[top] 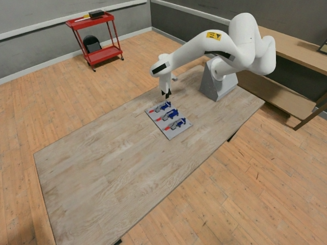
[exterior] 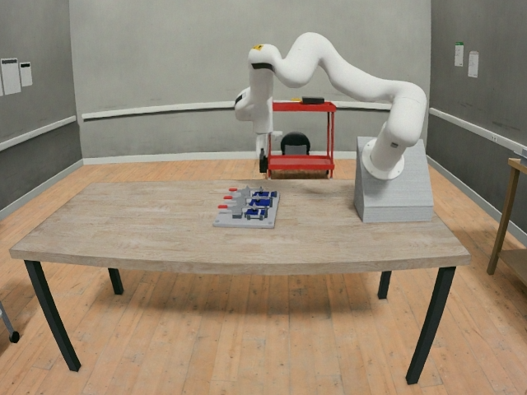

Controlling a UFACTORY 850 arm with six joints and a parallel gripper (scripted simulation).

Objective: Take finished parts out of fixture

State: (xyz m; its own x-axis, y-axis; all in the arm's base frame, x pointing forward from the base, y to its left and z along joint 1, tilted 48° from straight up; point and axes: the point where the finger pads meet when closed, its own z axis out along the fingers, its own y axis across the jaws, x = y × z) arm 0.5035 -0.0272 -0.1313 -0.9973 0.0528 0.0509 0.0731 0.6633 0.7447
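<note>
A grey fixture plate [top: 168, 120] lies on the wooden table, a little right of its middle; it also shows in the exterior view [exterior: 248, 206]. It holds three blue parts in a row [top: 165, 105] [top: 173, 114] [top: 181, 122], each under a grey toggle clamp with a red handle [top: 151, 111] [top: 158, 119] [top: 166, 128]. The parts are too small to tell which have a slot. My gripper [top: 166, 94] points down and hangs in the air above the plate's far end, near the far part; in the exterior view [exterior: 263, 168] it is well above the table. Its fingers are partly open and empty.
The robot's grey base [top: 217, 84] stands on the table's far right end. A red cart [top: 96, 37] stands on the floor by the wall. A wooden bench [top: 290, 52] runs along the right wall.
</note>
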